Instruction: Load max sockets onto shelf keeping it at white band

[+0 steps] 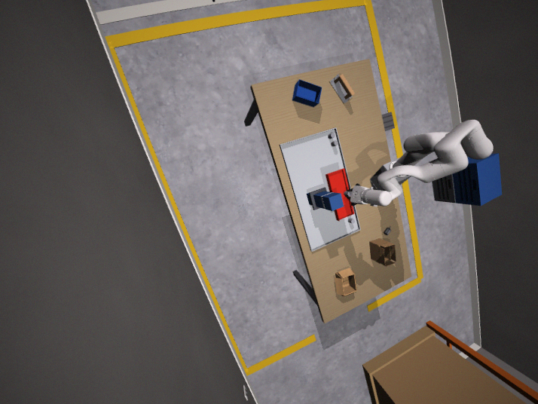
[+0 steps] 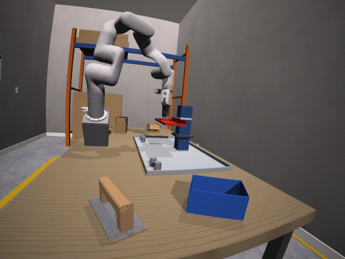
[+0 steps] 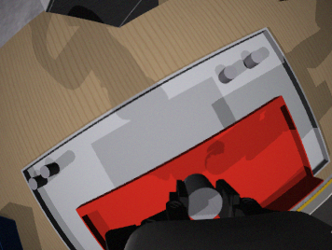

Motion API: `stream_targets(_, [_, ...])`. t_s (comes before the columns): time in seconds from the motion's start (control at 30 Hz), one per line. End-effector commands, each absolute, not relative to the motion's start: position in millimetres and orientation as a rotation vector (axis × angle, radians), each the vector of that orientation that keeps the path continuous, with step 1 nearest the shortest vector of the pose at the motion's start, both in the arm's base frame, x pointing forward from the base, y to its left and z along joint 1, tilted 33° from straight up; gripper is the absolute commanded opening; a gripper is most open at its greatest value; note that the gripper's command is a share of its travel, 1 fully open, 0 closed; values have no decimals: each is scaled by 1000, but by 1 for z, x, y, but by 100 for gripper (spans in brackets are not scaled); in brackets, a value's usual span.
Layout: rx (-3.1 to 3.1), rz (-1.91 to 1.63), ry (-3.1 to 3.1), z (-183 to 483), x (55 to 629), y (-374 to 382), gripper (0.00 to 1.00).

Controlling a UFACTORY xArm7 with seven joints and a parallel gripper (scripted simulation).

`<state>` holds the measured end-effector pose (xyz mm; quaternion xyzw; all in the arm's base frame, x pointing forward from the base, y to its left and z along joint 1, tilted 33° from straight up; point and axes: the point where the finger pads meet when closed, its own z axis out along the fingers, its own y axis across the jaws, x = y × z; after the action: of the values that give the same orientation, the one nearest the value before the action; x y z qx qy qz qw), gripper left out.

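The red shelf point(image 2: 170, 121) sits on the blue post point(image 2: 182, 126) at the white band point(image 2: 184, 119); it also shows in the overhead view point(image 1: 340, 193) and the wrist view point(image 3: 204, 163). I see nothing on its floor. My gripper point(image 2: 164, 113) points straight down just above the shelf's side away from the post, and is shut on a grey socket point(image 3: 200, 196). Two sockets point(image 2: 155, 162) stand at the near end of the grey mat point(image 2: 178, 156). Two more sockets point(image 2: 142, 137) stand at its far end.
A blue bin point(image 2: 217, 196) and a wooden handle on a metal plate point(image 2: 115, 202) sit at the table's near end. Two cardboard boxes point(image 2: 121, 124) point(image 2: 153, 127) sit at the far end beside the robot base point(image 2: 95, 131). A small dark object point(image 1: 386, 230) lies near them.
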<state>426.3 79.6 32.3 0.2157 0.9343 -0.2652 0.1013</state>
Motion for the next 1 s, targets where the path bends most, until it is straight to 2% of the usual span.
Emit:
stream_targets(0.0, [634,-777,2759,33,428,81,0])
stream_targets(0.97, [634,-777,2759,28,428,79,0])
